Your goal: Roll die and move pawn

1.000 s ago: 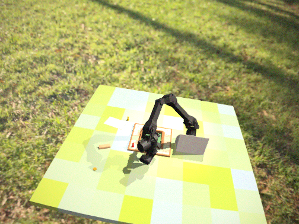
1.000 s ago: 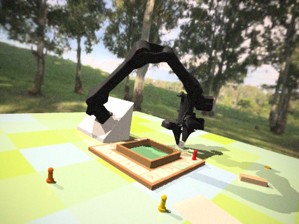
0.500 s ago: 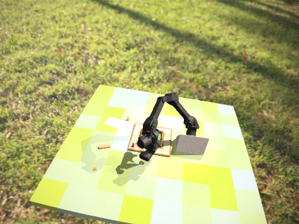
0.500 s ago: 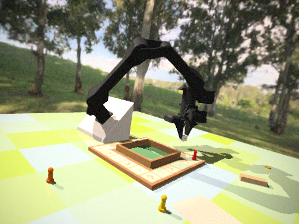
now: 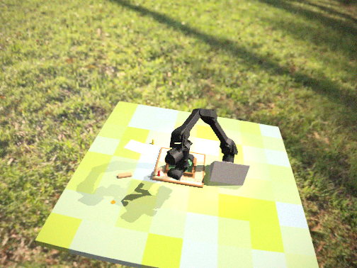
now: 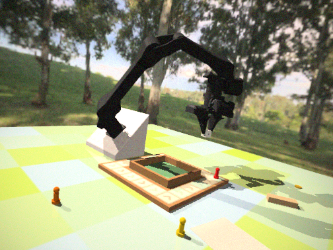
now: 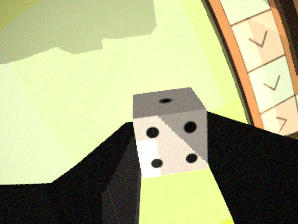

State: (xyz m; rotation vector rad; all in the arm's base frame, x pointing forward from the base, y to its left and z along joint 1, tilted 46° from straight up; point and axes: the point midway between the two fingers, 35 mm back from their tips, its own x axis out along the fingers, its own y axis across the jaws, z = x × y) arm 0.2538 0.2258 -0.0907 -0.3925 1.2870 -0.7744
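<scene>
Tool: the black two-fingered tool (image 6: 208, 131) is clamped on the small white cube die with black pips (image 6: 207, 133).
Die: raised well above the desk, near the wooden board's right end.
Done: die picked up.
Left: carry over the green-floored wooden tray (image 6: 165, 170), drop, read pips, advance the little red pawn (image 6: 217, 172), let go and withdraw.
</scene>
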